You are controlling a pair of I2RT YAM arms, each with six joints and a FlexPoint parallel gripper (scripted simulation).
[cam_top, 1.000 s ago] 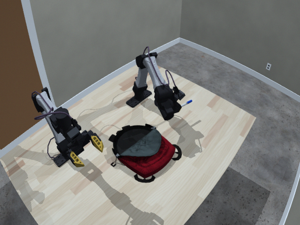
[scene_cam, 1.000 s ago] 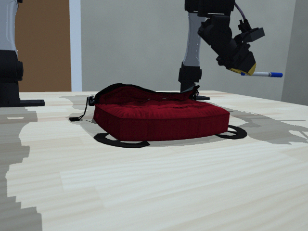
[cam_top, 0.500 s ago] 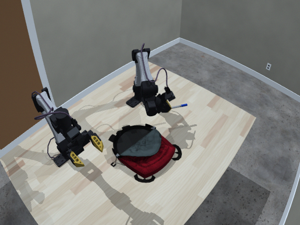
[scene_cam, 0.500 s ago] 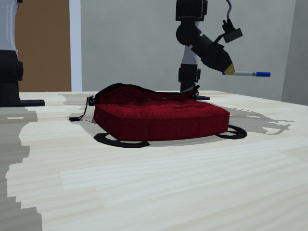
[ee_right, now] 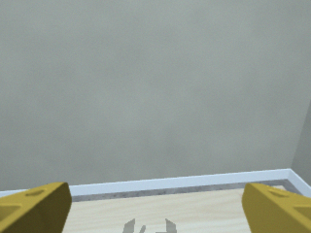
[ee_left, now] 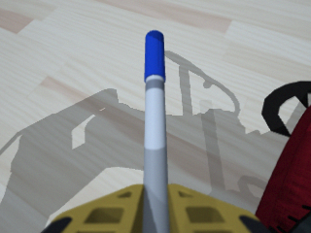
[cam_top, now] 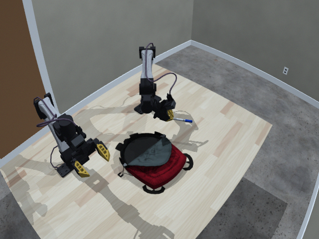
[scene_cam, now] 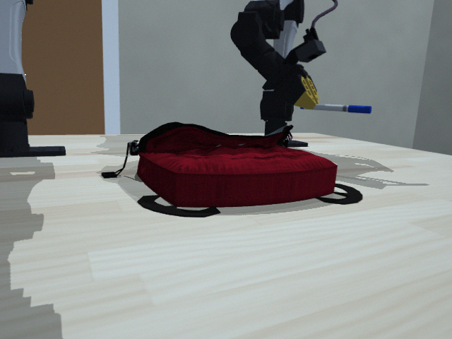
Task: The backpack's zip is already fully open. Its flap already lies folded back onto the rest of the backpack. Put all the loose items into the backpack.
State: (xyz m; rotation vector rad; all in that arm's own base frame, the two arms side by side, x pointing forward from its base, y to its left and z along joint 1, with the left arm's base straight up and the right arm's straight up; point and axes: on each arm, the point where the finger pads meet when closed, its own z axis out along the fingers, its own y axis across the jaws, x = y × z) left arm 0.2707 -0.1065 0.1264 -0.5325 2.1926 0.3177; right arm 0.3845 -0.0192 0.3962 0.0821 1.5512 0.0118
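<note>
From where I stand, the left tool (cam_top: pixel 171 118) (scene_cam: pixel 311 104) (ee_left: pixel 155 192) is pinched narrow around a marker (cam_top: pixel 182 119) (scene_cam: pixel 332 107) (ee_left: pixel 155 116), holding it above the surface (cam_top: pixel 226 144) (scene_cam: pixel 255 263) (ee_left: pixel 58 58) (ee_right: pixel 194 209). The marker's blue cap points away from the fingers; its other end is mostly covered by them, with only a bit of blue peeking out in the exterior view, and the left wrist view cuts it off at the bottom.

The right tool (cam_top: pixel 95 164) (ee_right: pixel 156 191) stands wide with nothing between its fingers. The exterior view leaves it out, showing just part of that arm at the edge.

The red backpack (cam_top: pixel 164 175) (scene_cam: pixel 255 186) (ee_left: pixel 287 180) lies on the surface, the marker outside it and well apart from it. Its grey-blue lining (cam_top: pixel 154 154) shows from above, but the dark part of the opening is too shadowed for me to tell whether anything lies inside. In the left wrist view I only catch the backpack's side and one black strap loop (cam_top: pixel 190 162) (scene_cam: pixel 350 195) (ee_left: pixel 273 109).

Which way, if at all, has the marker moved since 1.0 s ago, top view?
Yes: the marker is now nearer the base of the left arm.
</note>
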